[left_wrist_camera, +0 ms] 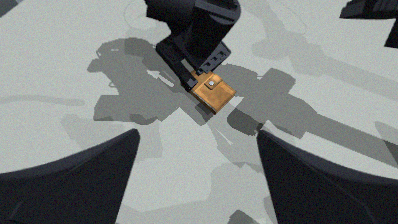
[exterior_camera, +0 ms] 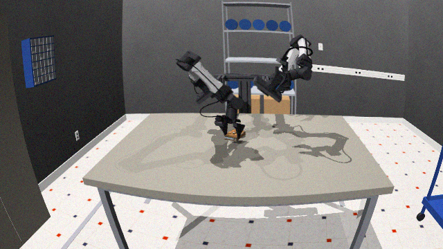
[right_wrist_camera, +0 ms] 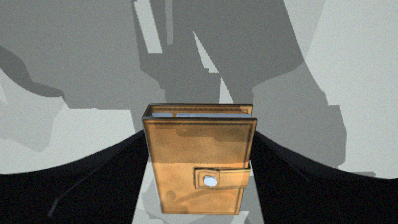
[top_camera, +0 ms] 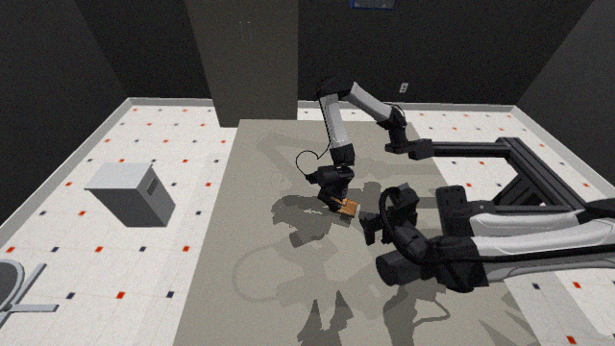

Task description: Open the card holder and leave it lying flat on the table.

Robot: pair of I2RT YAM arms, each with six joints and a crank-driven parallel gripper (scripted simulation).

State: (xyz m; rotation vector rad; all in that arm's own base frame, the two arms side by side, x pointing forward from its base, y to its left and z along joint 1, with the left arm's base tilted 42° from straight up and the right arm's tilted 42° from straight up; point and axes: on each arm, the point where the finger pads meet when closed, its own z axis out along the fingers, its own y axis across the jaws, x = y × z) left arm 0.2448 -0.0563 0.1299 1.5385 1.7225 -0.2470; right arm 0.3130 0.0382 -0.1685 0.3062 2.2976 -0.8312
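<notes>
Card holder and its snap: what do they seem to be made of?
Card holder: probably tan leather, perhaps imitation, given mottled brown tones and dark edge lines. Snap: likely smooth metal, judging by its pale, silvery look.

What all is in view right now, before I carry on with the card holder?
card holder: one, tan, closed, right fingers
table: one, beige, centre
tall cabinet: one, brown-grey, beside wall
box-shaped unit: one, grey, floor
legged item: one, grey, floor, cut off
grid panel: one, blue-edged, wall
shelf rack: one, grey, back wall
discs: five, blue, upper shelf; others below part-hidden
cart: one, blue, exterior view's right edge
frame: one, black, behind table
left gripper: one, black, open
right gripper: one, black, on holder
</notes>
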